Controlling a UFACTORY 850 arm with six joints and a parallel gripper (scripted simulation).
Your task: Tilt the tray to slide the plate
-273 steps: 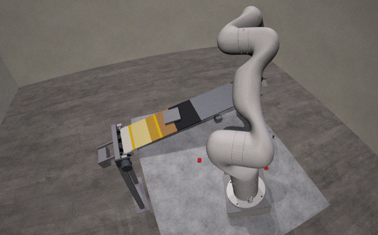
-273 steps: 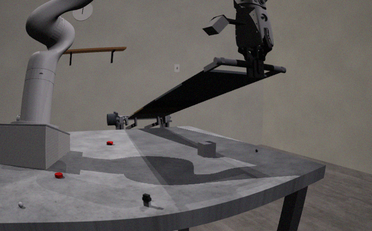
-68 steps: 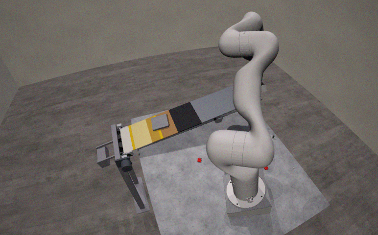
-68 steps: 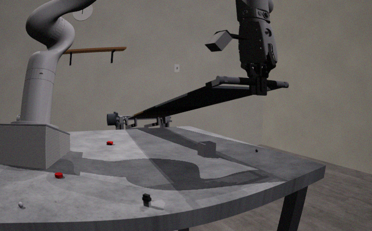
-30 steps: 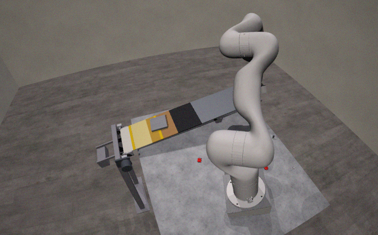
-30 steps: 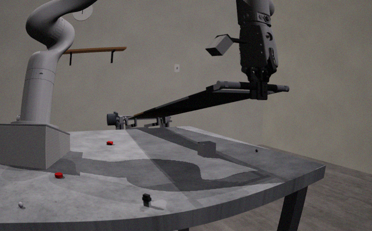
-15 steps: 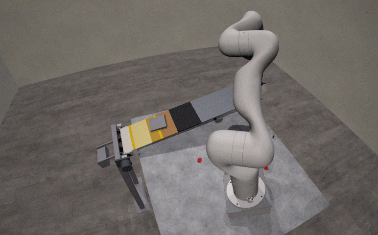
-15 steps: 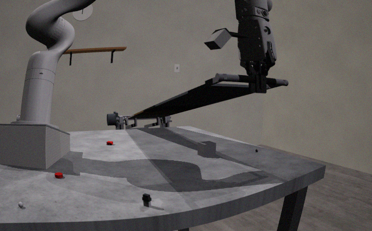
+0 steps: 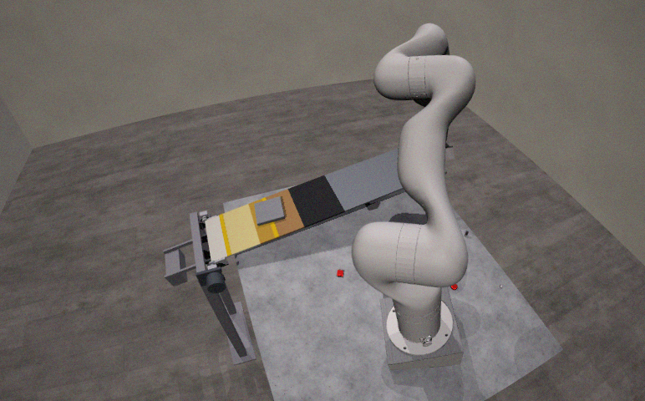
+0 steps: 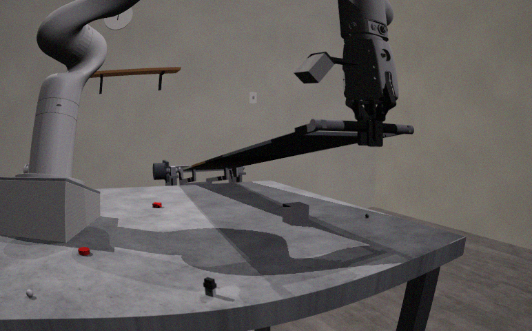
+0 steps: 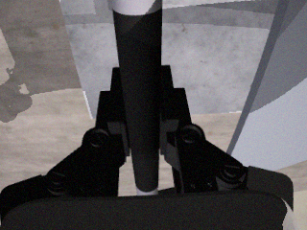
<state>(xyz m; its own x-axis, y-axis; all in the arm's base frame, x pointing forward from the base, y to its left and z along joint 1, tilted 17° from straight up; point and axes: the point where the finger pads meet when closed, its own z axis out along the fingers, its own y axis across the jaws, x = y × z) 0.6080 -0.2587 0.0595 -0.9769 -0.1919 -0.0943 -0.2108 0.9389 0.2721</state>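
Observation:
The long tray [image 9: 306, 203] is tilted, its hinged end low at the left and its handle end raised. The grey steel plate [image 9: 270, 210] lies flat on the bed, across the upper of two yellow solid lines, half on the orange-brown strip. The pale yellow tinted band [image 9: 241, 229] lies just downhill of it, toward the lower yellow line [image 9: 224, 234]. My gripper [image 10: 370, 137] is shut on the tray's round handle bar [image 10: 359, 126] and holds it well above the table. In the wrist view the fingers clamp the dark bar [image 11: 140, 90]. The arm hides the gripper in the top view.
A low grey rest block [image 10: 295, 212] stands on the table under the raised tray. The hinge stand [image 9: 211, 271] is at the table's far edge. Two small red pieces [image 10: 157, 204] [image 10: 83, 251], a black peg [image 10: 209, 285] and a white ball [image 10: 29, 292] lie on the table.

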